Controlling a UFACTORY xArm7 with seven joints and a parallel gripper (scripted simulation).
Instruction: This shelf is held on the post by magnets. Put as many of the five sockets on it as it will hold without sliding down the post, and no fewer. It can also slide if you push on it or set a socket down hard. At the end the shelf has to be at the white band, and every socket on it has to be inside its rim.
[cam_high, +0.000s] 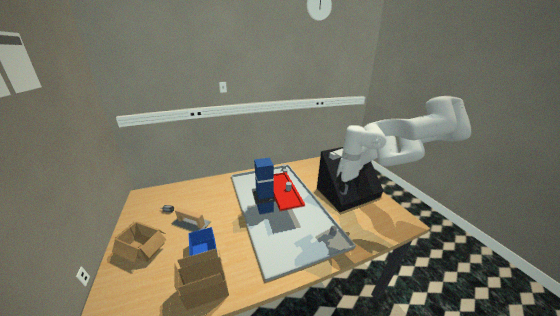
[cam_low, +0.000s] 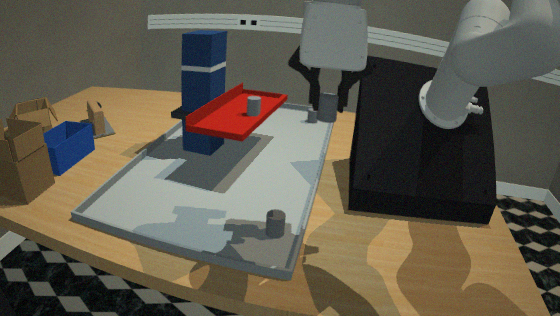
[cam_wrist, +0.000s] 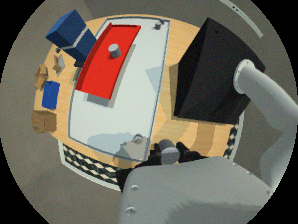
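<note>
A red shelf (cam_low: 235, 115) with a raised rim hangs on the blue post (cam_low: 202, 90), below the white band (cam_low: 203, 67). One grey socket (cam_low: 253, 105) stands on the shelf inside the rim; it also shows in the wrist view (cam_wrist: 113, 48). My gripper (cam_low: 327, 97) is shut on a larger grey socket (cam_low: 327, 106) and holds it in the air by the grey tray's far right edge, next to the black box. A small socket (cam_low: 312, 116) stands on the tray near the far right corner. Another socket (cam_low: 275, 223) stands at the tray's front right.
The grey tray (cam_low: 210, 180) has a low rim. A tall black box (cam_low: 420, 150) stands right of it, close to my arm. A blue bin (cam_low: 70, 145) and cardboard boxes (cam_low: 25, 160) are on the table's left side.
</note>
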